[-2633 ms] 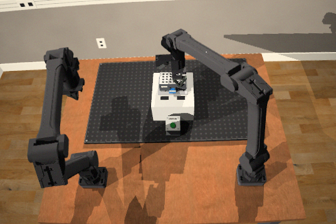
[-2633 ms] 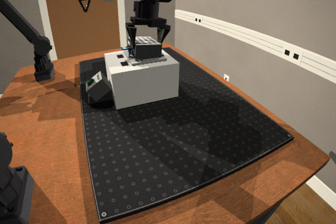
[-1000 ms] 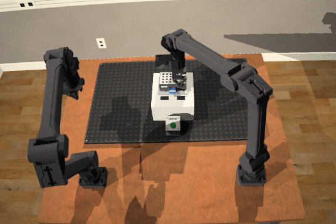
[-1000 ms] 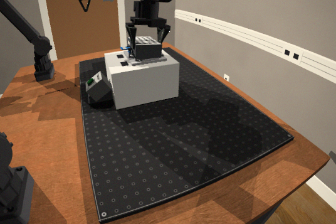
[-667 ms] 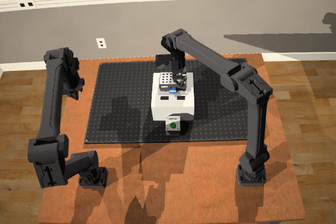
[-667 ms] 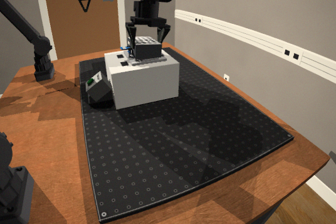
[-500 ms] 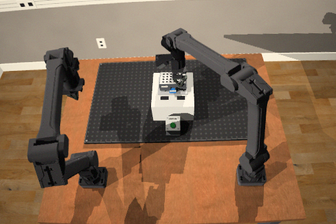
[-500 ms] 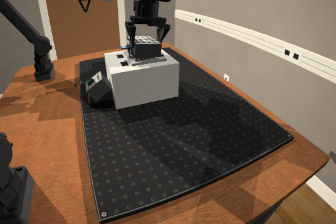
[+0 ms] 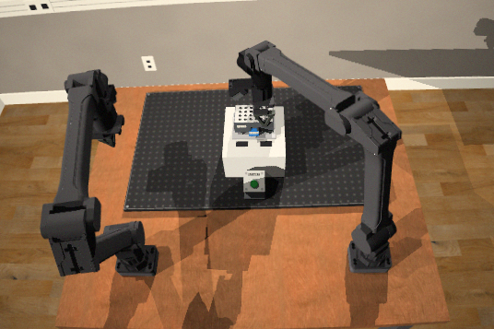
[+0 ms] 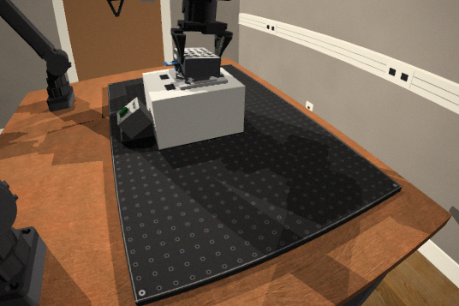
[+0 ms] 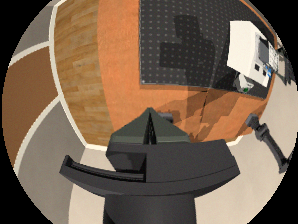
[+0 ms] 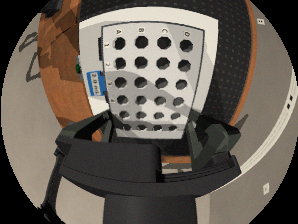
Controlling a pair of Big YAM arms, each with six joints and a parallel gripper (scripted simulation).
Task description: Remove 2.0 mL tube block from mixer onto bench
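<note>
The block (image 9: 244,112) (image 10: 202,69) (image 12: 152,75), with rows of round holes in its pale top, sits on the plate on top of the white mixer (image 9: 253,165) (image 10: 197,111) (image 11: 245,45). No clear tilt shows. A blue lever (image 9: 253,132) (image 10: 170,63) (image 12: 95,84) marked 2.0 mL is at the block's front. My right gripper (image 9: 264,120) (image 10: 200,63) (image 12: 150,111) is shut on the block, one finger at the front face, one at the back. The back lip is hidden. My left gripper (image 9: 112,143) (image 10: 116,14) (image 11: 150,111) is shut and empty, raised far left of the mixer.
A small box with a green button (image 9: 253,184) (image 10: 123,111) stands right in front of the mixer. The mixer stands on the dark dotted mat (image 9: 161,111) (image 10: 257,236) on the wooden table (image 9: 295,299). The right arm reaches over the mat's right side.
</note>
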